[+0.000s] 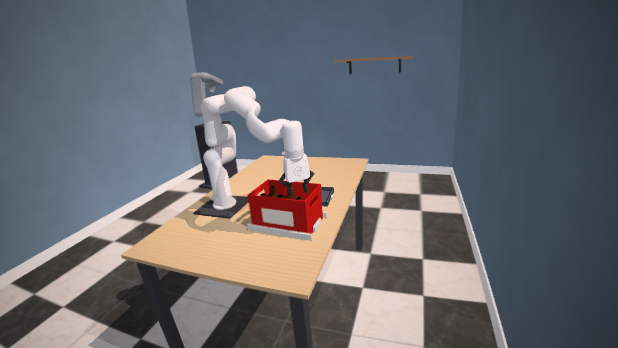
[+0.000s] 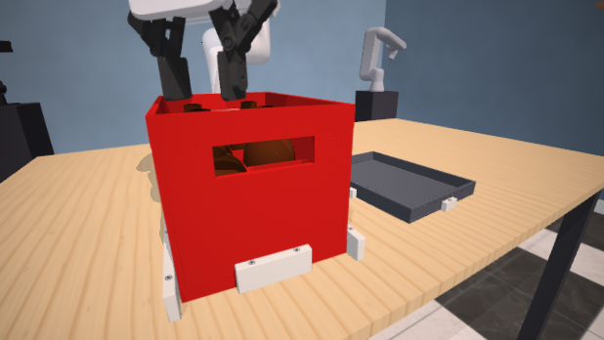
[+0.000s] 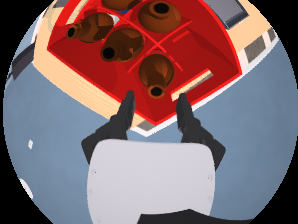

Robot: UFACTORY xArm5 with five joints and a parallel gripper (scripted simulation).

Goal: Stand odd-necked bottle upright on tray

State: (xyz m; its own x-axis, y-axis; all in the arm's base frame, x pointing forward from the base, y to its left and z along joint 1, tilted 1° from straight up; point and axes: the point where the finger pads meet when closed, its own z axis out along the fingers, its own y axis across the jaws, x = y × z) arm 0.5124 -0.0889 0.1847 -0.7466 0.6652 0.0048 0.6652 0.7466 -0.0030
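Five brown, round-shouldered bottles (image 3: 157, 72) stand in the partitioned cells of a glossy red crate (image 2: 254, 205), boxy and slot-handled, held by white corner blocks on the pale ribbed wooden bench (image 2: 73, 254). Just above its rim the dark, angular claw (image 2: 204, 90) hangs released, fingers parted around nothing. Beyond the crate lies a shallow matte grey tray (image 2: 425, 200).

Pincer (image 2: 205, 95) downward, half-open, empty.
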